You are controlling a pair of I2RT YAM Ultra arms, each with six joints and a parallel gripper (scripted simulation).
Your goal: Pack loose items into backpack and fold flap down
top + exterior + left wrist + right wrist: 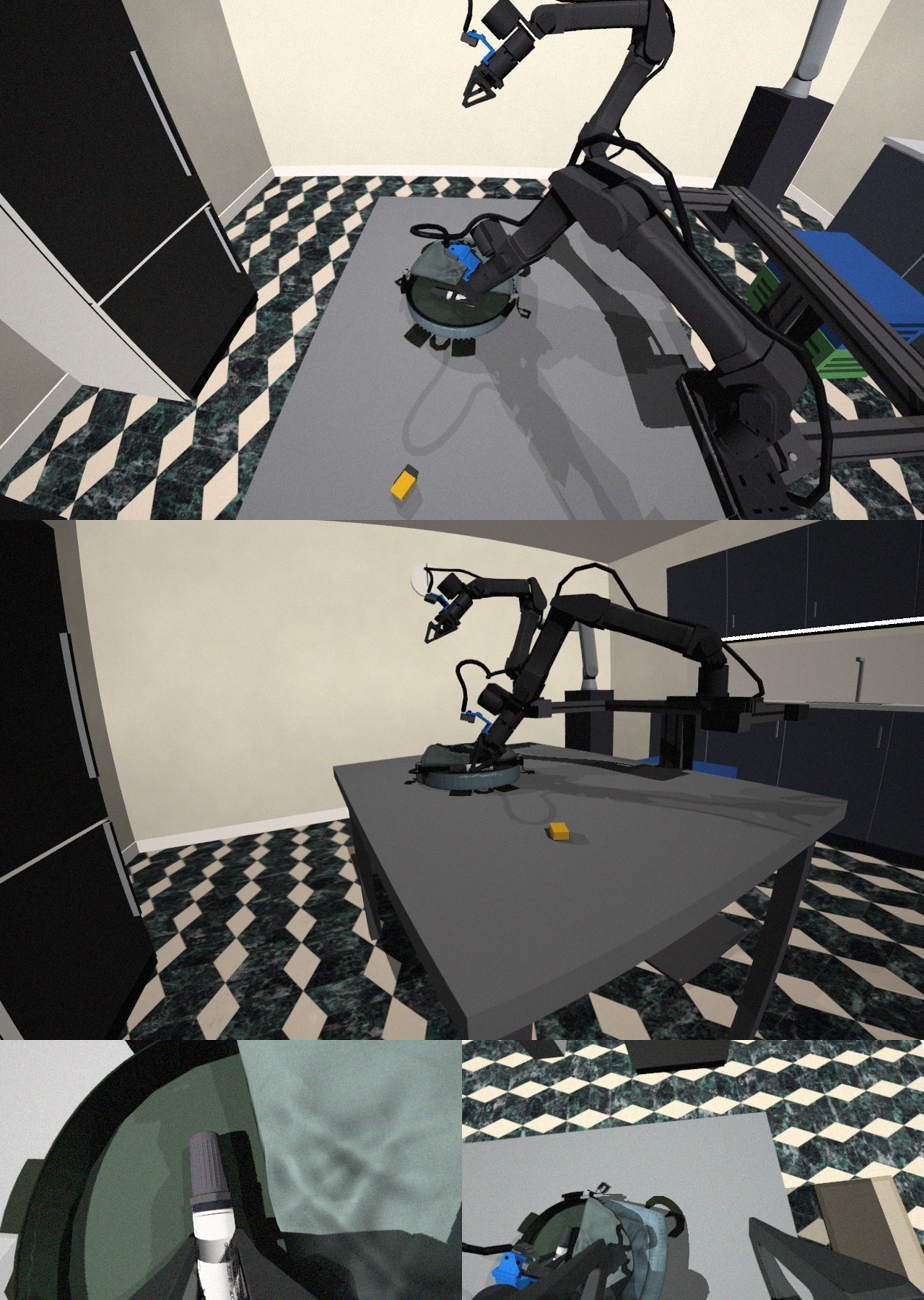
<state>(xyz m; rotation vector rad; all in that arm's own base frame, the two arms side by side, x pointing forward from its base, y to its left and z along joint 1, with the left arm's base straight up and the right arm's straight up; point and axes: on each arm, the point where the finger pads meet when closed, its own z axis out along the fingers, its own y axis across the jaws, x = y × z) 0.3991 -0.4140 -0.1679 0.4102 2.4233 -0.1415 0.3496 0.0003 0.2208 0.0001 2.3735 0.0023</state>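
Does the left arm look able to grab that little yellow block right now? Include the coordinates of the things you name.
Probably not yet: its gripper [457, 296] [216, 1257] is shut on a marker [454, 295] [213, 1220] over the open backpack [462, 328] [470, 779]. Nothing seems to stand around the block [403, 484] [559, 830], though.

Robot arms [671, 271] [555, 643]: matte black, cylindrical joint housings, long tapered links. Black cables looped externally. Wrist camera brackets [463, 256] [478, 718] [510, 1269]: bright blue. Gripper fingers [478, 97] [439, 635]: dark grey, triangular, open-framed.

1 marker [456, 297] [213, 1220] [560, 1253] is positioned over the open part of a backpack [462, 328] [468, 780] [657, 1242] on a table [349, 414] [581, 908] [711, 1159]. 1 block [403, 484] [559, 831] sits on the same table, well apart from the backpack, nearer the exterior camera.
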